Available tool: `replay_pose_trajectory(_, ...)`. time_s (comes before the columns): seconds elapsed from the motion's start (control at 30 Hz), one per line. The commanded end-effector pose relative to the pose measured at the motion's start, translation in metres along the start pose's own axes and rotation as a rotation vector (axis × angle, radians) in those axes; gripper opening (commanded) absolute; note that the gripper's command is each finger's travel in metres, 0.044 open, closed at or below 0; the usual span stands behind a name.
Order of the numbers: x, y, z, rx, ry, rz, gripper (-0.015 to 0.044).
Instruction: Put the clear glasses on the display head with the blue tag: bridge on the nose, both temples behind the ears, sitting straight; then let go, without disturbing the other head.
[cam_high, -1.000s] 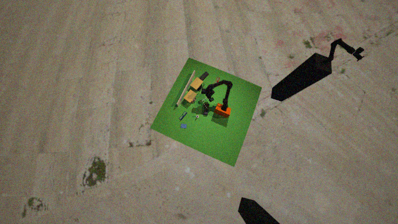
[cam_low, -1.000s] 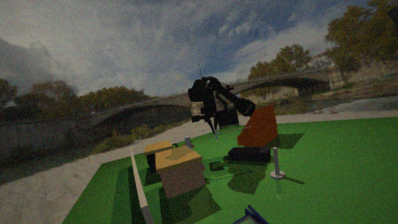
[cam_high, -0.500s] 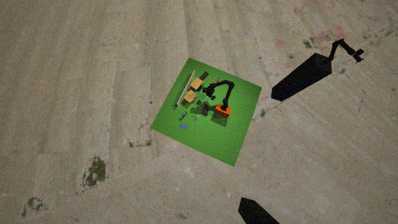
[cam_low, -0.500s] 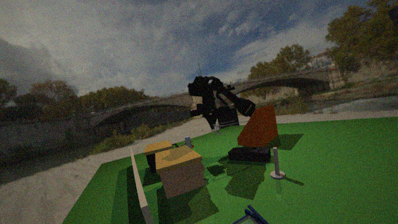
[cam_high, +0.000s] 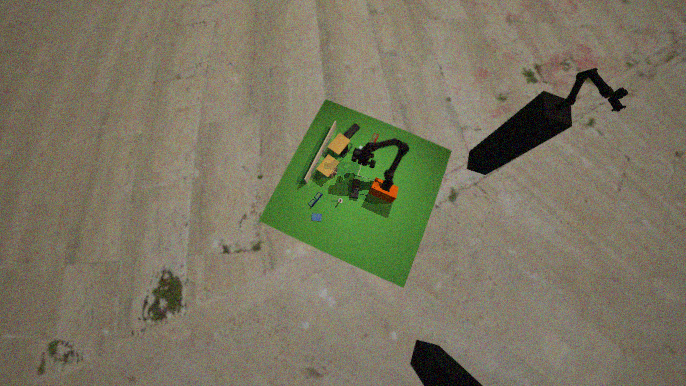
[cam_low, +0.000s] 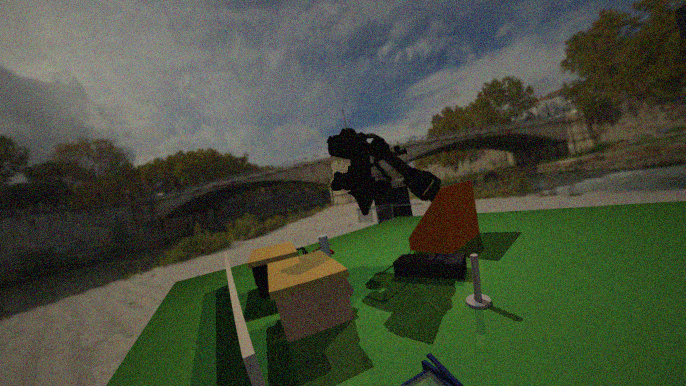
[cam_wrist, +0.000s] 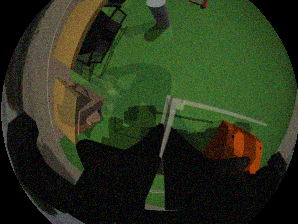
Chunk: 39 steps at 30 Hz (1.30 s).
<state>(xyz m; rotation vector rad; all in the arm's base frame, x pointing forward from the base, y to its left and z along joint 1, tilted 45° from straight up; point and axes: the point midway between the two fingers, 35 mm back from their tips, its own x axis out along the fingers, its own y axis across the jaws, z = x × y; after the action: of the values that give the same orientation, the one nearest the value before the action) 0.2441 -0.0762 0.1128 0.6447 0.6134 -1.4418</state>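
The clear glasses (cam_wrist: 177, 104) (cam_high: 359, 171) are pinched in my gripper (cam_wrist: 162, 128) (cam_low: 366, 212), which is shut on their pale frame in the air. One temple reaches out to the right in the wrist view; the lower part is hidden by the fingers. Two heads with tan block tops stand left of the gripper in the wrist view: the brown-pink head (cam_low: 315, 310) (cam_wrist: 92, 117) nearer to the exterior view, and the dark head (cam_low: 260, 280) (cam_wrist: 100, 40) behind it, with thin black frame lines by its face. The glasses touch neither head. I cannot make out which head has the blue tag.
A long pale board (cam_high: 320, 152) (cam_low: 237, 310) stands behind the heads. Posts (cam_low: 476, 277) (cam_wrist: 159, 15), a black box (cam_low: 430, 266), blue-framed glasses (cam_high: 315, 200), a blue flat piece (cam_high: 316, 217) and a red item (cam_high: 375, 137) are around. The orange base (cam_high: 384, 190) carries the arm.
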Motion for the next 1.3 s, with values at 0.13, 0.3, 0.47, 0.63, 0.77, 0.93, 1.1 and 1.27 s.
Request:
replay_pose_trajectory(0.13,-0.008,-0.008,0.003,-0.262,0.007,0.042,0.0000)
replay_pose_trajectory(0.3,-0.014,-0.012,0.005,-0.422,0.001,0.074,0.0000)
replay_pose_trajectory(0.47,-0.020,-0.016,0.008,-0.582,-0.011,0.105,0.0000)
replay_pose_trajectory(0.63,-0.025,-0.020,0.010,-0.742,-0.027,0.136,0.0000)
replay_pose_trajectory(0.77,-0.029,-0.023,0.012,-0.869,-0.044,0.160,0.0000)
replay_pose_trajectory(0.93,-0.033,-0.028,0.014,-1.028,-0.070,0.188,0.0000)
replay_pose_trajectory(1.1,-0.037,-0.032,0.016,-1.186,-0.102,0.213,0.0000)
replay_pose_trajectory(1.27,-0.041,-0.036,0.017,-1.344,-0.138,0.236,0.0000)
